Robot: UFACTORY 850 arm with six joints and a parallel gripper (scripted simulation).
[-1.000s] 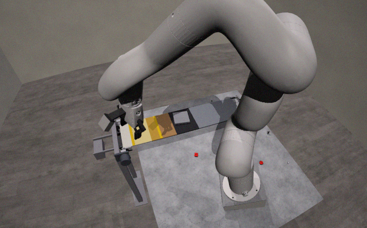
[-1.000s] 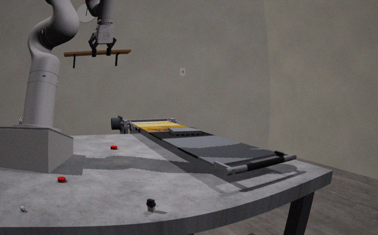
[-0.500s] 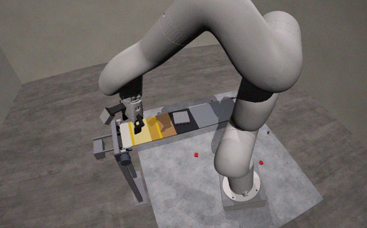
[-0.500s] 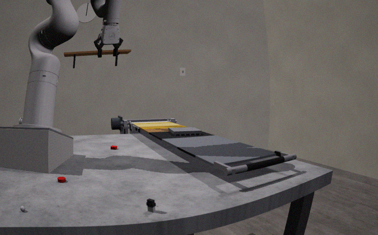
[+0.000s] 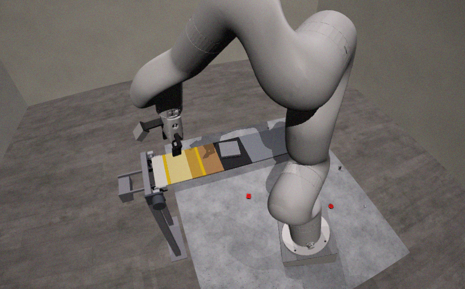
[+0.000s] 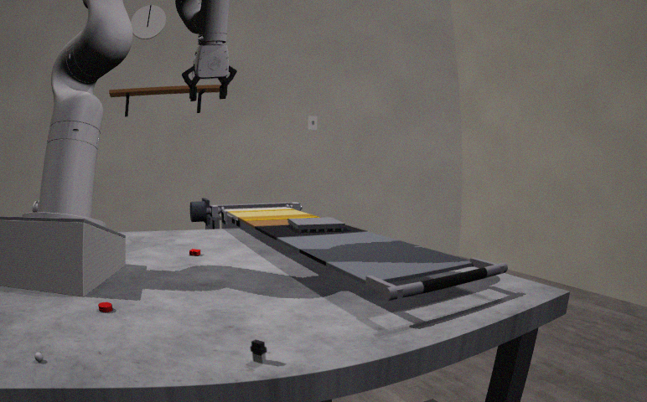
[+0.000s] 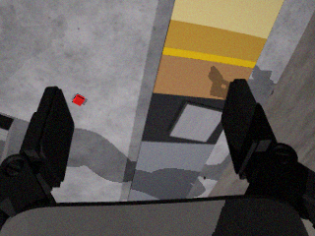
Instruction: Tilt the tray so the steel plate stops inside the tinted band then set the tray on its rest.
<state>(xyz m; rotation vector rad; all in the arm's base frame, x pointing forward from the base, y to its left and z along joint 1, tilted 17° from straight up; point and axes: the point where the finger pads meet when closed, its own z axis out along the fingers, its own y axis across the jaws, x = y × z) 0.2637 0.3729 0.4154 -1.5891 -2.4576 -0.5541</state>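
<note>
Steel plate: count 1, lying flat on the dark strip [image 5: 233, 162] [image 6: 272, 230] [image 7: 164, 118] of the bed; plate [image 5: 229, 148] [image 6: 316, 224] [image 7: 197, 122] well short of both yellow lines
Bed markings: 2 solid yellow lines [image 5: 166, 169] seen from above, with a pale yellow strip [image 5: 179, 167] [image 7: 226, 15] and a gold strip [image 5: 196, 166] [image 7: 217, 36] between them; orange-brown strip [image 5: 211, 164] [image 6: 267, 222] [image 7: 187, 79] between the nearer line and the dark strip
Tray: count 1 [image 5: 256, 142] [image 6: 362, 241] [image 7: 172, 149], contents 1 plate
Lift bar: count 1 [image 6: 454, 280], black middle, pale ends, above the table [image 5: 227, 229] [image 6: 168, 368] [image 7: 98, 49]
Gripper: count 1 [image 5: 170, 146] [image 6: 208, 98] [image 7: 147, 108], jaws released and wide apart, grasping nothing, above the tray and clear of it
Gripper marking: 1 mark on the body, too faint to read
Small parts on table: 4, namely red block [image 5: 248, 195] [image 6: 194, 252] [image 7: 79, 99], red disc [image 5: 330, 206] [image 6: 105, 306], white ball [image 5: 364, 206] [image 6: 38, 357], black-and-grey piece [image 5: 340, 167] [image 6: 258, 351], all off the bed
Wall: 1 brown shelf [image 6: 152, 90], 1 round pale dial [image 6: 148, 22]
</note>
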